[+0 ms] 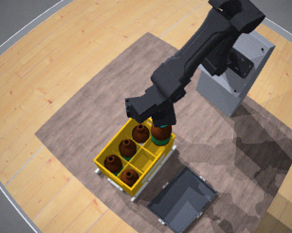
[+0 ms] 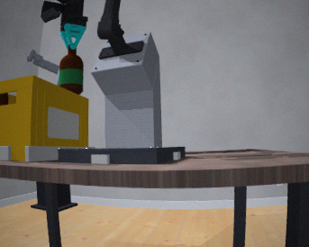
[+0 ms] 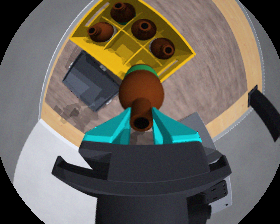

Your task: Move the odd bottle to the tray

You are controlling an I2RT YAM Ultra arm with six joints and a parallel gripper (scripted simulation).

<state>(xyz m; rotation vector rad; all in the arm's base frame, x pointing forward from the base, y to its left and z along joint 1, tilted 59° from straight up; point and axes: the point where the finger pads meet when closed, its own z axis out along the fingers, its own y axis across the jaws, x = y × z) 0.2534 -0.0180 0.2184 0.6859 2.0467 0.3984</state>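
My gripper [image 2: 72, 46] [image 3: 141, 111] is shut on the neck of a brown bottle [image 1: 161, 133] [image 2: 71, 76] [image 3: 141, 91] with a green band. The bottle hangs upright, its base about level with or just above the rim of the yellow crate [image 1: 154, 165] [image 2: 17, 122] [image 3: 98, 54], over the end nearest the arm's base. Four other brown bottles stand in the crate; three of them [image 1: 140, 133] [image 1: 127, 148] [image 1: 112, 163] form one row. The dark grey tray [image 1: 182, 201] [image 2: 130, 157] [image 3: 91, 82] is empty, beside the crate. Neck differences are too small to tell.
The fourth standing bottle [image 1: 129, 177] [image 3: 101, 31] is at the crate's far end on the tray's side. Two compartments hold no bottle: the middle one on the tray's side and the one under the held bottle. The grey arm pedestal [image 1: 222, 93] [image 2: 131, 104] stands behind.
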